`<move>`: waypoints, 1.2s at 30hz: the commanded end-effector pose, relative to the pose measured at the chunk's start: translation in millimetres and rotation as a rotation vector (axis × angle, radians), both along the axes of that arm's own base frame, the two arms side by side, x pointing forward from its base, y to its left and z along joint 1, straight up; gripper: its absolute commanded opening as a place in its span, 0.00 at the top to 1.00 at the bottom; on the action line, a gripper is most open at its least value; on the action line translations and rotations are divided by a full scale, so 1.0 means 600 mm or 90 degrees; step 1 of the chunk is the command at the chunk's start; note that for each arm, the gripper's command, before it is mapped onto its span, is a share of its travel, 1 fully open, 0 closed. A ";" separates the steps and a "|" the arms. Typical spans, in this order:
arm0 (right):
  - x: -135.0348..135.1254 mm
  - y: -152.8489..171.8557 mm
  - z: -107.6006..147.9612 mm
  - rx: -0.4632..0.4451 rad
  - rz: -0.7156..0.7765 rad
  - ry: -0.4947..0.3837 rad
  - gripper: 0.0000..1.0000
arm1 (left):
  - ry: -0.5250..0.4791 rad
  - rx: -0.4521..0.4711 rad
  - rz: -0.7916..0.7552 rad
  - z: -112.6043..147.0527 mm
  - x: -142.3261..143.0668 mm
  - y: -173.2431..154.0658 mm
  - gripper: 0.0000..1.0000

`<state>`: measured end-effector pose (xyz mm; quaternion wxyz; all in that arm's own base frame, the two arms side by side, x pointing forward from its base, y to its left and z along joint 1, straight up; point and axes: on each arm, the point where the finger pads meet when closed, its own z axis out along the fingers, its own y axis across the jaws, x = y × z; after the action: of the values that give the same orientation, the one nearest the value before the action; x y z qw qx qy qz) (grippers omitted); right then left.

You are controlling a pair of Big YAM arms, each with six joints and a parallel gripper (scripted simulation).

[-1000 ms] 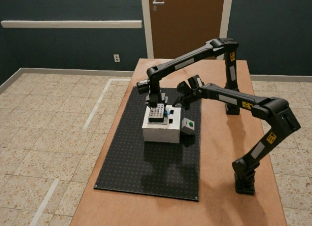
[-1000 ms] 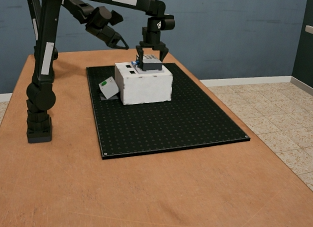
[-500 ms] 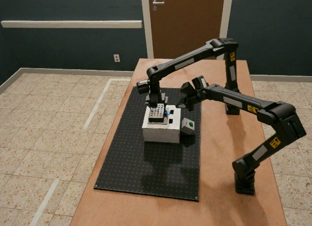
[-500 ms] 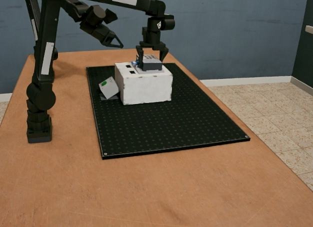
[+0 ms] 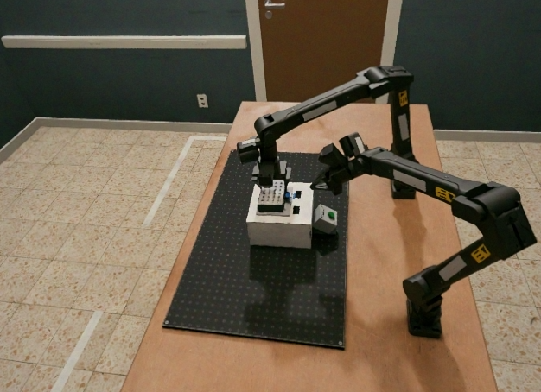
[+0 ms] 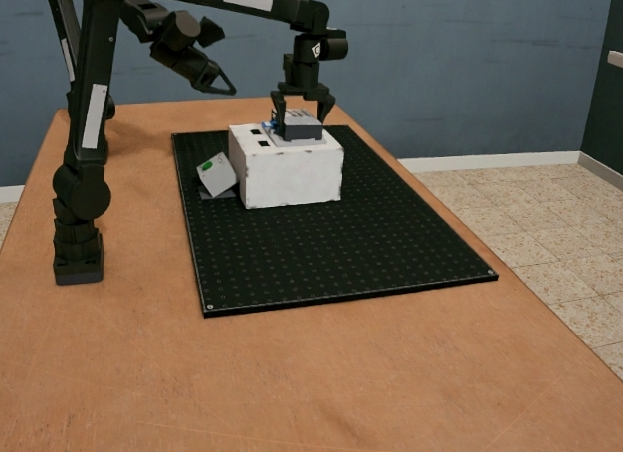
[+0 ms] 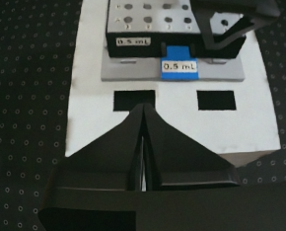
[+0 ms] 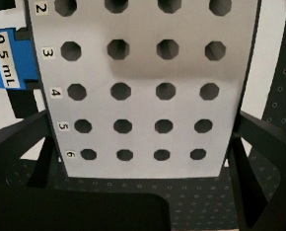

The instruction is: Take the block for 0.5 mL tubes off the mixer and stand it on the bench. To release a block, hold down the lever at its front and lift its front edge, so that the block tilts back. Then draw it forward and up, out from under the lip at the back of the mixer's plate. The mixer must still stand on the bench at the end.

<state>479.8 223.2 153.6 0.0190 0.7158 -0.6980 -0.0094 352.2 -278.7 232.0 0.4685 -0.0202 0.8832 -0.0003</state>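
- Gripping block (image 5: 271, 194) (image 6: 303, 130) (image 7: 154, 44) (image 8: 142, 106) front and back with right gripper (image 5: 274, 182) (image 6: 302, 127) (image 7: 205, 16) (image 8: 143, 115): shut on it, yet wide apart to span its width.
- Holding near the high-numbered end, probably to leave the middle of the front free for work at lever (image 5: 289, 195) (image 6: 268, 125) (image 7: 179, 63) (image 8: 6, 59).
- Seen on plate (image 7: 129, 72) atop mixer (image 5: 279, 232) (image 6: 294, 177) (image 7: 88, 118), with no clear tilt; not yet on the bench.
- Keeping left gripper (image 5: 313, 186) (image 6: 234, 91) (image 7: 143, 114) fully closed, with nothing between the tips; likely meant as a blunt pusher for the lever rather than a grasping hand.
- Hovering with those tips above and in front of the lever, well apart from it; no pressing at this moment.
- Impossible to tell from here whether latched or free at the front.
- Judged to be at the release stage: needs lever down, front edge up, then a forward and upward draw clear of the rear lip.
- Best not to pull straight up while caught at lip or lever, for risk of dragging or tipping the mixer.
- Worth minding control box (image 5: 325, 218) (image 6: 217, 174), leaning just beside the mixer's front, when choosing a spot to set down.
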 end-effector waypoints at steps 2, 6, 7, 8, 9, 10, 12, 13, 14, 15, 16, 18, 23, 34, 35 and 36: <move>-0.006 -0.017 0.024 -0.003 -0.028 -0.003 1.00 | 0.010 0.009 0.002 -0.010 -0.012 0.006 1.00; -0.006 -0.017 0.024 -0.004 -0.029 -0.003 1.00 | 0.014 0.012 0.000 -0.013 -0.027 0.010 1.00; -0.006 -0.017 0.024 -0.004 -0.029 -0.003 1.00 | 0.012 0.009 0.000 -0.009 -0.029 0.011 1.00; -0.006 -0.017 0.024 -0.004 -0.029 -0.003 1.00 | 0.007 0.003 0.000 0.000 -0.031 0.010 1.00; -0.006 -0.017 0.024 -0.004 -0.029 -0.003 1.00 | 0.002 -0.005 0.001 0.009 -0.032 0.010 1.00; -0.006 -0.017 0.024 -0.004 -0.029 -0.003 1.00 | -0.004 -0.012 0.001 0.017 -0.033 0.009 1.00; -0.006 -0.017 0.024 -0.004 -0.029 -0.003 1.00 | -0.008 -0.018 0.002 0.027 -0.037 0.011 1.00; -0.006 -0.017 0.024 -0.004 -0.029 -0.003 1.00 | -0.008 -0.020 0.003 0.031 -0.039 0.012 1.00; -0.006 -0.017 0.024 -0.004 -0.029 -0.003 1.00 | -0.007 -0.019 0.003 0.030 -0.041 0.014 1.00; -0.006 -0.017 0.024 -0.004 -0.029 -0.003 1.00 | -0.007 -0.019 0.003 0.030 -0.041 0.014 1.00; -0.006 -0.017 0.024 -0.004 -0.029 -0.003 1.00 | -0.007 -0.019 0.003 0.030 -0.041 0.014 1.00; -0.006 -0.017 0.024 -0.004 -0.029 -0.003 1.00 | 0.007 0.000 0.001 0.008 -0.043 0.019 1.00; -0.007 -0.017 0.024 -0.004 -0.029 -0.003 1.00 | 0.014 0.014 -0.001 -0.005 -0.062 0.028 1.00; -0.007 -0.017 0.024 -0.004 -0.030 -0.003 1.00 | 0.002 -0.006 0.001 0.021 -0.078 0.035 1.00; -0.007 -0.017 0.024 -0.004 -0.030 -0.003 1.00 | 0.006 0.001 0.004 0.014 -0.080 0.039 1.00; -0.007 -0.017 0.024 -0.004 -0.030 -0.003 1.00 | 0.010 0.006 0.003 0.008 -0.084 0.041 1.00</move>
<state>479.8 223.2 153.6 0.0191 0.7157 -0.6980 -0.0094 307.8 -254.7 244.2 0.4689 -0.0226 0.8830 -0.0009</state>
